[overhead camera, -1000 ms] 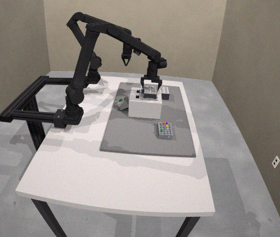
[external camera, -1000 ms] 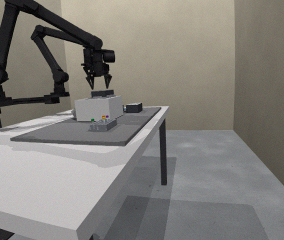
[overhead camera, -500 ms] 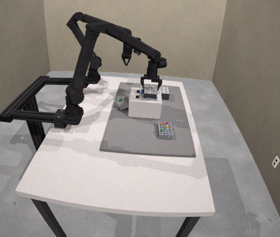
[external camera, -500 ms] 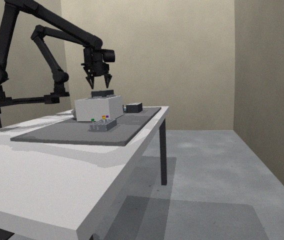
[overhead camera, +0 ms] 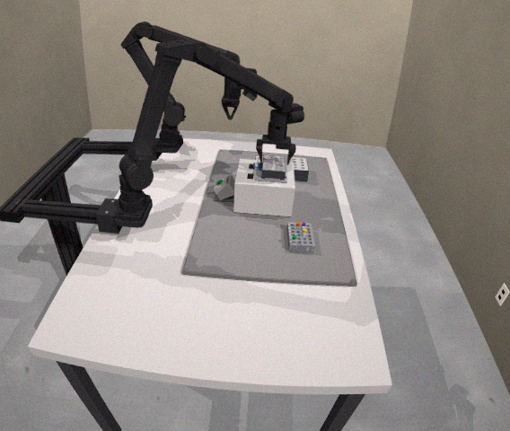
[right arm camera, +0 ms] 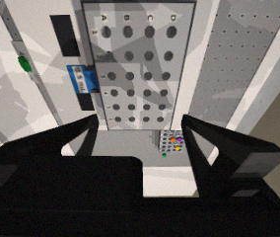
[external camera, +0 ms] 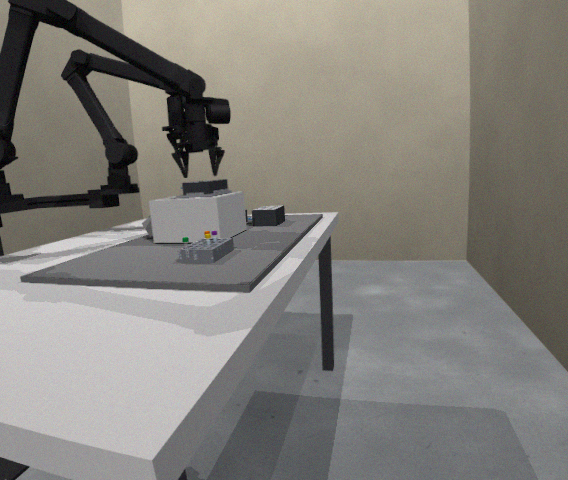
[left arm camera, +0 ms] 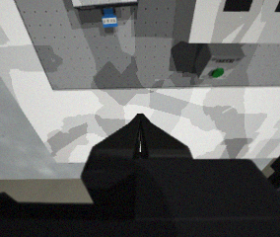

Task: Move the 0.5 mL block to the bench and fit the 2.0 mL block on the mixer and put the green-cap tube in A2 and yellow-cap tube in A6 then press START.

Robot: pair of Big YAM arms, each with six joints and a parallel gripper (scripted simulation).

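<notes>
Mixer (overhead camera: 264, 197) (external camera: 186, 219) (right arm camera: 71, 116) bears 0.5 mL block (overhead camera: 274, 168) (external camera: 204, 187) (right arm camera: 139, 66); right pincer (overhead camera: 276, 155) (external camera: 200, 175) (right arm camera: 140, 118) spread above mixer, presumably for grasping; left pincer (overhead camera: 230, 116) (left arm camera: 140, 117) closed (probably parked).

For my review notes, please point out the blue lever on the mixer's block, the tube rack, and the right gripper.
blue lever (right arm camera: 80, 79): right wrist view, its printed label.
tube rack (external camera: 214, 252): exterior view, its side.
right gripper (right arm camera: 140, 120): right wrist view, between its fingertips.

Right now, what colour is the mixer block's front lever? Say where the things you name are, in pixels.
Blue (overhead camera: 257, 165) (right arm camera: 79, 79), clearest in the right wrist view.
</notes>
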